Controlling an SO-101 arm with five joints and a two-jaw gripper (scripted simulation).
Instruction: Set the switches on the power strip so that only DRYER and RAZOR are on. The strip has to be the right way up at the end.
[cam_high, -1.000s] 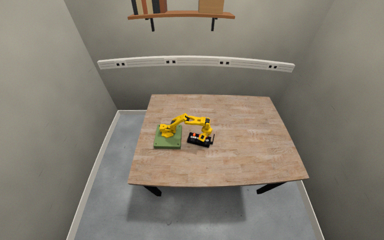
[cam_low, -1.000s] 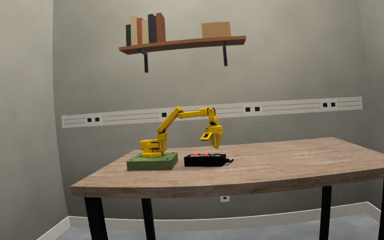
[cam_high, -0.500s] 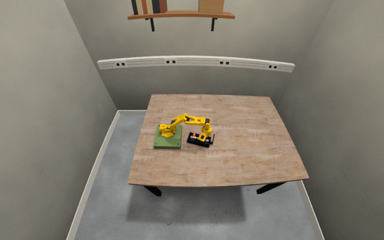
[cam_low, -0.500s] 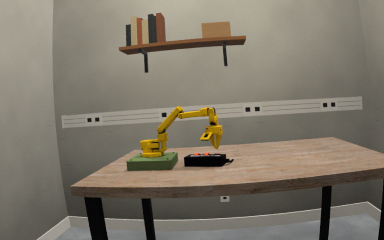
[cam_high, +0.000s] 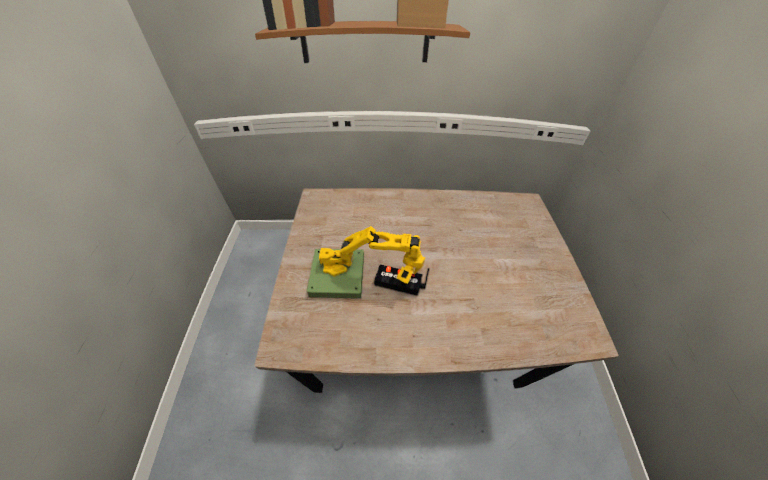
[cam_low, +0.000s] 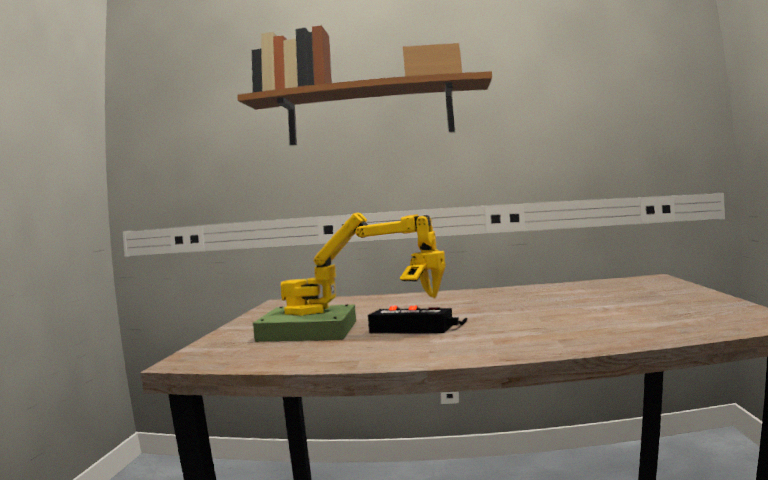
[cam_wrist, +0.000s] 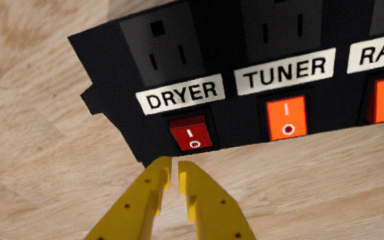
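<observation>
On the wooden surface (cam_low: 566, 316), just beside the arm's green base plate (cam_low: 266, 331), lies the black rectangular power strip (cam_low: 396, 322), face up with sockets and labels showing. Above it hangs the yellow gripper (cam_wrist: 174, 172), its fingers closed together and holding nothing; in the exterior view the tips sit a little above the strip, not touching it.

Wrist view findings: the rocker under the DRYER label (cam_wrist: 180, 94) is dark red (cam_wrist: 191, 132), which I judge to mean off. The rocker under the TUNER label (cam_wrist: 285, 71) glows bright orange (cam_wrist: 286, 117), apparently on. The third label (cam_wrist: 367, 54) is cut off by the frame edge and reads only "RA", presumably RAZOR; its rocker (cam_wrist: 376, 102) also shows orange. Any further switches are out of view.

Assessment: DRYER needs turning on and TUNER off.

Risks: the closed tips line up slightly to one side of the DRYER rocker, so a descent may strike the housing edge and slide or tip the light strip. A press on the wrong half of a rocker leaves it unchanged. Rockers sit close together; a drifting press toward TUNER could disturb RAZOR
</observation>
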